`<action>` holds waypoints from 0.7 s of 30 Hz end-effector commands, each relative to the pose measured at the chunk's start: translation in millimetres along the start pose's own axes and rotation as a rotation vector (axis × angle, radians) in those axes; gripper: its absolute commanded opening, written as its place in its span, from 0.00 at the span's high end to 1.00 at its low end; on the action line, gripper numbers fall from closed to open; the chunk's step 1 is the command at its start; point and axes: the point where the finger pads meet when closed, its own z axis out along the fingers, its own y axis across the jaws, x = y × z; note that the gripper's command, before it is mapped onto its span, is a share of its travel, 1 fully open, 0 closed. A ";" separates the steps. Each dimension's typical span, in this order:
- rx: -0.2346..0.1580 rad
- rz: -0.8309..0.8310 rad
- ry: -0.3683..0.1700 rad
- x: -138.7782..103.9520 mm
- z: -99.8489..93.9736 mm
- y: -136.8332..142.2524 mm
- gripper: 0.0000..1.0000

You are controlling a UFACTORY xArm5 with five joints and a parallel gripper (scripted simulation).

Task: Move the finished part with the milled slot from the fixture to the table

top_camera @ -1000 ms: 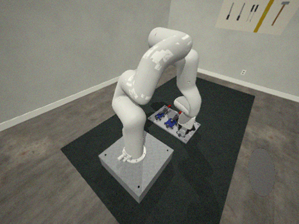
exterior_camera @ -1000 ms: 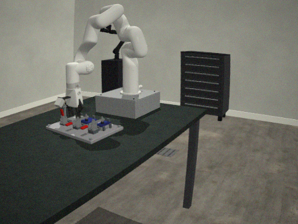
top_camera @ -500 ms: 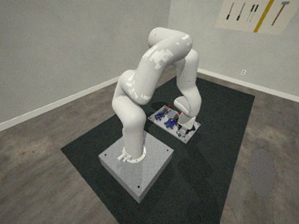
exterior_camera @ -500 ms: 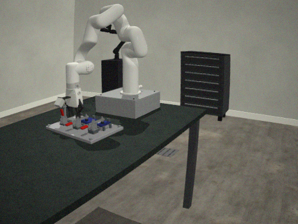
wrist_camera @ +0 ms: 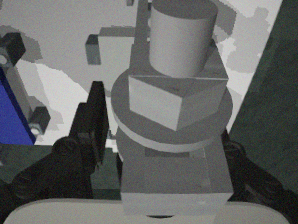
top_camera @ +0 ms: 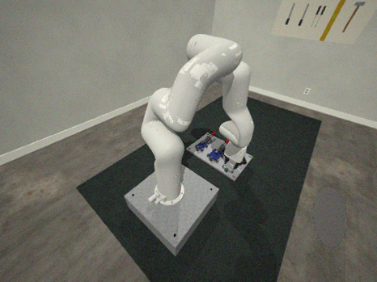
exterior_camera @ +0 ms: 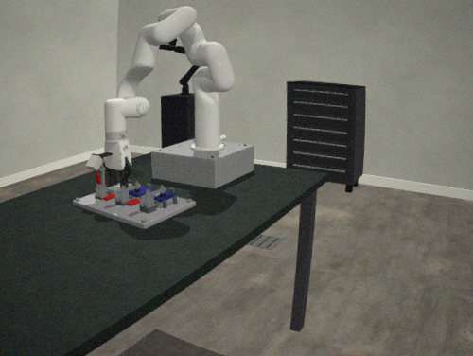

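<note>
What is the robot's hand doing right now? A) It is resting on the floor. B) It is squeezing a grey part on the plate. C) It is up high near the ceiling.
B: the hand is down at the plate, its dark fingers shut on the grey part.

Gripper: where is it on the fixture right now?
In the exterior view the gripper is down at the left end of the fixture plate, shut on the finished part, with the two blue blanks to its right.
</note>
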 end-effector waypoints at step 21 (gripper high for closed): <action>-0.001 0.000 0.004 1.4 -19.6 0.5 1.00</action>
